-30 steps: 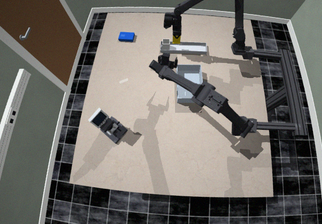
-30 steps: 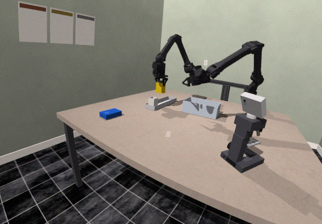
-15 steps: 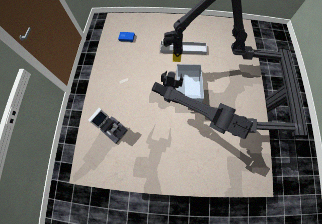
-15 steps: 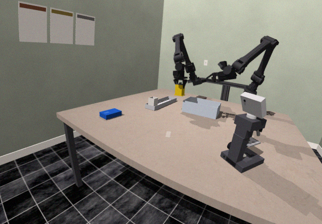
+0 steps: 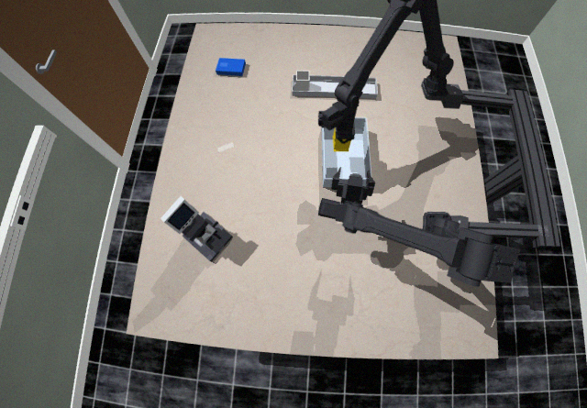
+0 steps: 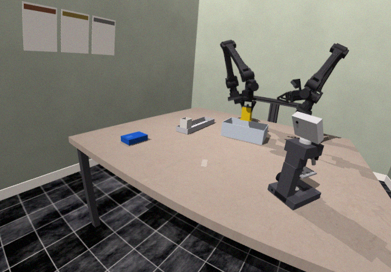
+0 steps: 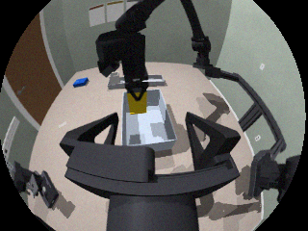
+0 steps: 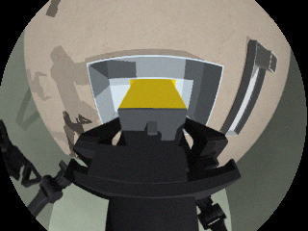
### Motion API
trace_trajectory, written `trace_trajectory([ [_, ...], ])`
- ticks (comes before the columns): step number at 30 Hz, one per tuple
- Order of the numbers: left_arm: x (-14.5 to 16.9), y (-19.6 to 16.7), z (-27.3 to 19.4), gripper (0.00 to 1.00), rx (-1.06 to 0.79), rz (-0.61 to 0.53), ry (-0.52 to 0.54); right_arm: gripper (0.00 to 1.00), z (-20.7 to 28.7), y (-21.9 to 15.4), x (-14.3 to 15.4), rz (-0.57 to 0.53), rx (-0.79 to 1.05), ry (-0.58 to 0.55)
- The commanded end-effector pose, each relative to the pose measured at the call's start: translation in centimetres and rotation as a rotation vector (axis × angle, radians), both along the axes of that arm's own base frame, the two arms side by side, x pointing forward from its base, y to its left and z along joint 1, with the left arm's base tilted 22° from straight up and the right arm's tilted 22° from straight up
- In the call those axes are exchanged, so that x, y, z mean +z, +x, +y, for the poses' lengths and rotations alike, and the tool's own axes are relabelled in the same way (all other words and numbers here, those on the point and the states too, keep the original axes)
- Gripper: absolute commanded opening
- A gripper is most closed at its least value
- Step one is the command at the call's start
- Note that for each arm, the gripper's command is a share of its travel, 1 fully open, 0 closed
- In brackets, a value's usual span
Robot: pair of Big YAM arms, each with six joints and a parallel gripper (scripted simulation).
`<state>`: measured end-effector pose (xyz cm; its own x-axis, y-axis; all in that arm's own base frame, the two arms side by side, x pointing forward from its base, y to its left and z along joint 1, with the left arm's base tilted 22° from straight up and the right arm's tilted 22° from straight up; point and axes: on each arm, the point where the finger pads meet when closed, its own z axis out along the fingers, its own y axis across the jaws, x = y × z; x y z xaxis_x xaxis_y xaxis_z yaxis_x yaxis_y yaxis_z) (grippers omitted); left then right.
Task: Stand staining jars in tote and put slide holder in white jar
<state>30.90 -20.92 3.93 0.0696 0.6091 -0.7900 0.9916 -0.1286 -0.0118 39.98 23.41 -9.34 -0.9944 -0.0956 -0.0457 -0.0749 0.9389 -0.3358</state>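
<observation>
Your right gripper (image 5: 345, 136) (image 6: 247, 104) (image 7: 137, 95) (image 8: 152, 115) pinching the yellow jar (image 5: 341, 144) (image 6: 246, 113) (image 7: 138, 103) (image 8: 153, 93) above the tote (image 5: 324, 161) (image 6: 243, 134) (image 7: 159, 145) (image 8: 217, 91), your left gripper (image 5: 351, 176) (image 6: 285, 96) (image 7: 151, 115) spread wide.

On the surface (image 6: 176, 180) we are seeing a blue box (image 6: 134, 137) lying flat, well apart from a gray rack (image 6: 201, 124) where a white jar (image 6: 185, 123) is standing upright at one end. Beside the rack a pale blue tote (image 6: 242, 133) is standing, and we are holding a yellow jar (image 6: 246, 113) in the right arm's jaws (image 6: 248, 105), upright, its lower part hidden behind the tote's far rim. Our left arm (image 6: 322, 74) is reaching in behind a dark microscope (image 6: 292, 171). A small white piece (image 6: 204, 162) is lying nearer us, and three posters (image 6: 74, 32) are hanging on the wall.
</observation>
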Motion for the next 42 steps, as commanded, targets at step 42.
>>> trace_trajectory([
  [42, 3.0, -2.6, 3.7, 1.0, 0.008, -0.059, -0.021, 0.57, 4.6, -6.0, -5.6, -0.011, -0.008, -0.025],
])
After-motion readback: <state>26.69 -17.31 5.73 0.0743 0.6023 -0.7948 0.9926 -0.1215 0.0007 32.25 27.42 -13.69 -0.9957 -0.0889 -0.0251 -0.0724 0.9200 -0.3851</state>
